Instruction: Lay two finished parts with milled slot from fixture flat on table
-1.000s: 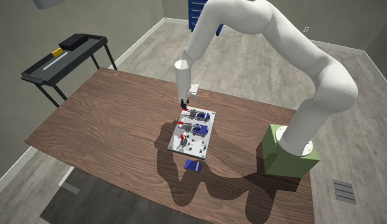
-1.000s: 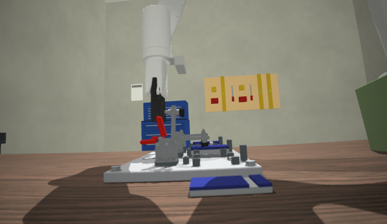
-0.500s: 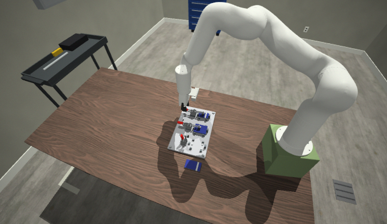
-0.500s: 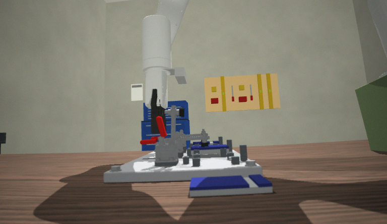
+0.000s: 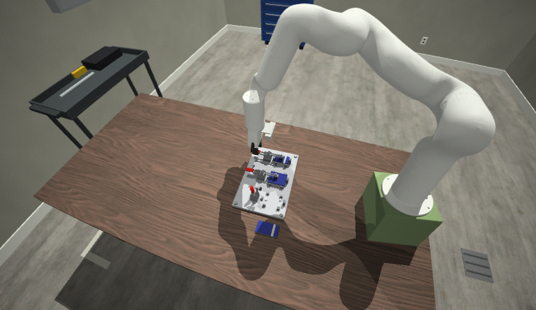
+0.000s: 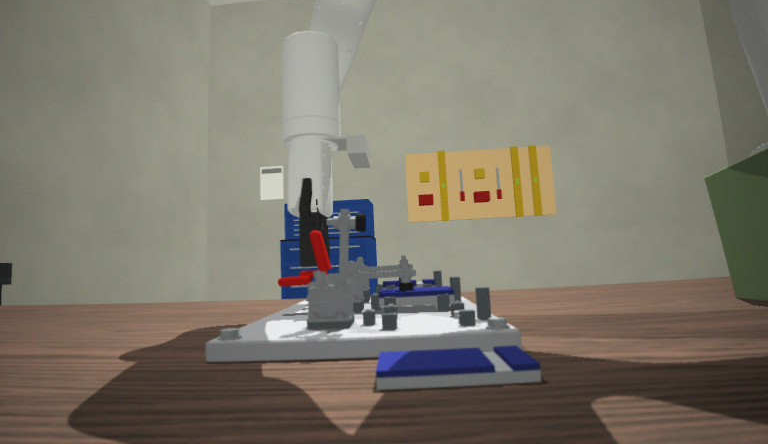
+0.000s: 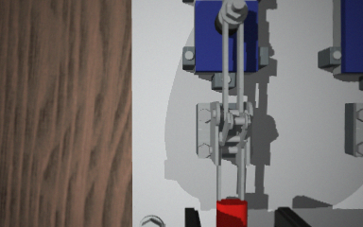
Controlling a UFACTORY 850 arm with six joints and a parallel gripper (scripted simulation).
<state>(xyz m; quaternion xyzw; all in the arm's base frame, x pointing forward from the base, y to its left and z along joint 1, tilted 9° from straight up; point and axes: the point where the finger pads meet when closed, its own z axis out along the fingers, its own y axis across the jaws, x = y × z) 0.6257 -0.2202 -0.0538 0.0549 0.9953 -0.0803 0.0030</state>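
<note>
One finished part (image 5: 264,228) (image 6: 433,361) with a pale slot lies flat on the table before the fixture plate (image 5: 241,200) (image 6: 271,351) (image 7: 156,71). The other finished part (image 5: 287,160) (image 7: 205,38) sits in the far station under a lowered clamp; its slot is outside the wrist view. The blank (image 5: 280,179) (image 6: 436,291) (image 7: 352,38) is clamped in the middle station. My gripper (image 5: 255,149) (image 6: 314,258) (image 7: 240,218) is partly open, pointing down, with its fingers on either side of the far clamp's red handle (image 7: 232,213), not closed on it.
The near station holds no part; its clamp stands open with its red handle (image 5: 252,189) (image 6: 320,251) raised. The middle clamp's red handle (image 5: 249,170) lies low beside the far one. Small locating blocks and pins stand on the plate.
</note>
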